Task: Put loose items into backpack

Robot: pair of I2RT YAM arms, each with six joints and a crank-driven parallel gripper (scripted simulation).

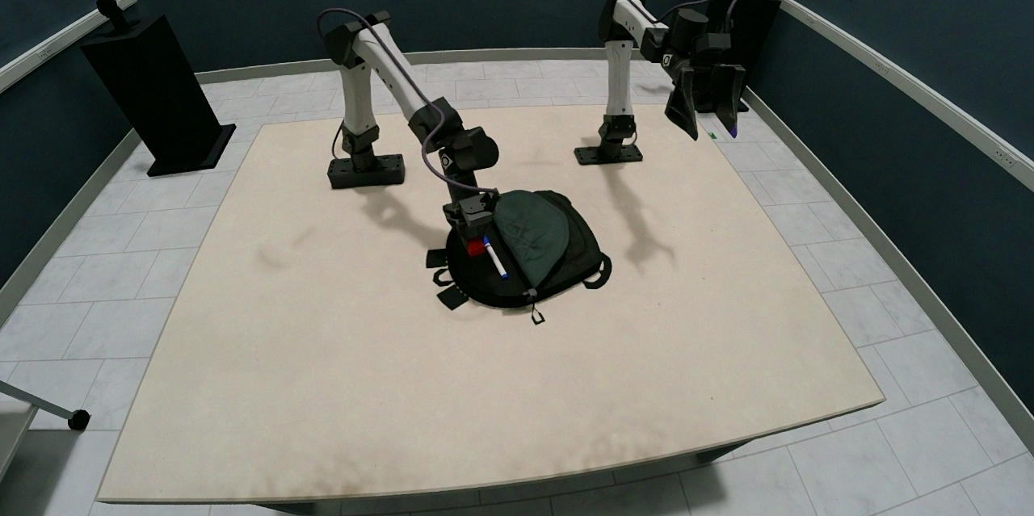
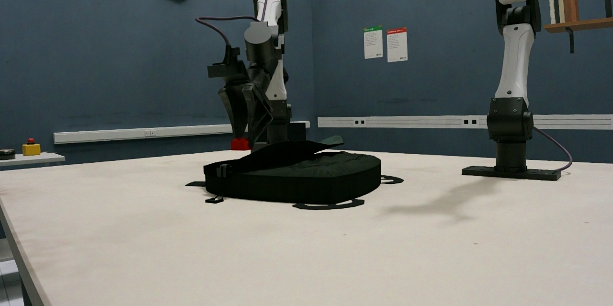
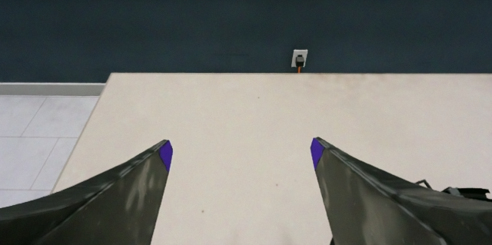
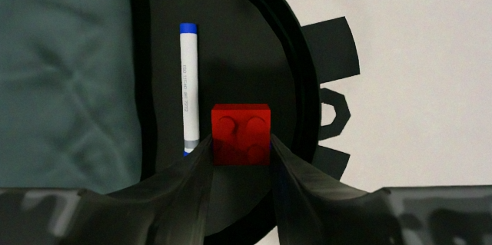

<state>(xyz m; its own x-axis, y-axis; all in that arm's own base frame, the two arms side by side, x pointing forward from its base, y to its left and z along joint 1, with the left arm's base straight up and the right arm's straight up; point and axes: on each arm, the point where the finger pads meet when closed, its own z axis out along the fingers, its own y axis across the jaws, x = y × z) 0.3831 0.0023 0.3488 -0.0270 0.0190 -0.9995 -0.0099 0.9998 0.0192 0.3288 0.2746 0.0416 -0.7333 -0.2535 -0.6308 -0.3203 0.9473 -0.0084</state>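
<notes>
Right claw (image 1: 473, 234) (image 2: 241, 134) (image 4: 241, 145) clamped on red brick (image 1: 475, 246) (image 2: 240, 144) (image 4: 241, 135); left claw (image 1: 712, 126) (image 3: 241, 153) apart, cut off in exterior view.

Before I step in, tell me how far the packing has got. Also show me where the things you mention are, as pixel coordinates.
Done: the flap (image 1: 532, 237) (image 4: 69, 84) lies folded back, and a white marker with blue ends (image 1: 495, 257) (image 4: 190, 87) lies inside the backpack (image 1: 582, 256) (image 2: 295, 186).
In hand: the right pincer (image 1: 473, 241) (image 2: 242, 139) (image 4: 241, 137) grips a red toy brick (image 1: 475, 246) (image 2: 240, 144) (image 4: 241, 135) above the opening.
Left: lowering and releasing that brick; I see no other loose item.
</notes>
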